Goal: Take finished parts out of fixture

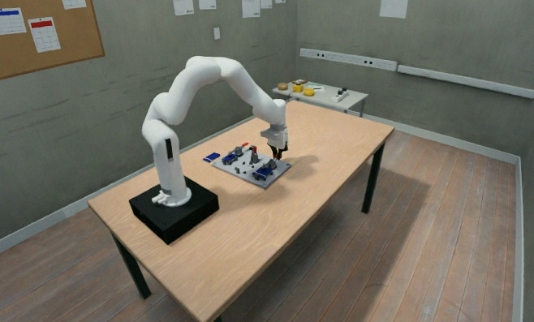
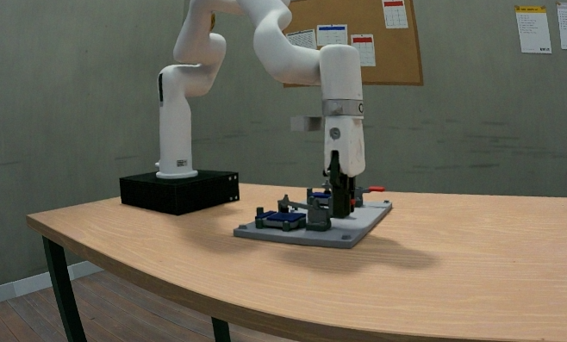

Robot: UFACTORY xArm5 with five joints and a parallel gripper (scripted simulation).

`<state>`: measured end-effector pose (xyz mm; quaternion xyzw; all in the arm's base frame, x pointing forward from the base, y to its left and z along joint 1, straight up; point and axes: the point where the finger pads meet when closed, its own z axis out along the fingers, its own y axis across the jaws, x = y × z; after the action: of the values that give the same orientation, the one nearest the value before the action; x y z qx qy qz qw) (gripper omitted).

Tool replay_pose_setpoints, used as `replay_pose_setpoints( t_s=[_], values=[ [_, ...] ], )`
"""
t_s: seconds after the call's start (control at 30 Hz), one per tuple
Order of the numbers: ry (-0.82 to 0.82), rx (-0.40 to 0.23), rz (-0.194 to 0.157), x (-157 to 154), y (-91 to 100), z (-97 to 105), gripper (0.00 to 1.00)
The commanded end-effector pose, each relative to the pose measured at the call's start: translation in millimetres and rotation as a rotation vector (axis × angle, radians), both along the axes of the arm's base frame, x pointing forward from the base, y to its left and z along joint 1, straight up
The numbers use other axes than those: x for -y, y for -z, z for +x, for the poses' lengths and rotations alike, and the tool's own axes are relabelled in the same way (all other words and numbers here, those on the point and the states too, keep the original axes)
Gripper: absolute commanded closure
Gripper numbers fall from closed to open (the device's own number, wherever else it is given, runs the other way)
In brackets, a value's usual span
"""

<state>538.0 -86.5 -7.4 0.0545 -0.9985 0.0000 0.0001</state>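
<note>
Fingers of the hand (image 1: 278,152) are closed partway on something at the right-hand end of the grey fixture plate (image 1: 281,171); from the red seen between them in the top view it appears to be the red handle of a clamp (image 1: 276,153), though the grip is too small to be made out for certain. The hand is pointed straight down from the white arm (image 1: 227,75), which is mounted on a black base (image 1: 204,207) on the wooden worktop (image 1: 316,150).

Two blue parts are seen seated in the fixture: one (image 1: 263,172) at the near right, just below the hand, and one (image 1: 229,158) at the left end beside a clamp with a red handle (image 1: 244,143) lying level. A middle clamp (image 1: 254,153) is stood upright between them. A third blue part (image 1: 211,156) is laid flat on the worktop, just beside the plate's left edge. Slots in the parts cannot be told at this size.
</note>
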Motion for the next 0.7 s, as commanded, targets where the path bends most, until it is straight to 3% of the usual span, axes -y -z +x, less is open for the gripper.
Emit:
replay_pose_setpoints(
  t_s=[0.0,0.67],
  values=[
    [0.000,0.004,-0.001,0.4,-4.6,-0.5,1.00],
    [0.000,0.004,-0.001,1.7,-15.1,-13.2,1.00]
  ],
)
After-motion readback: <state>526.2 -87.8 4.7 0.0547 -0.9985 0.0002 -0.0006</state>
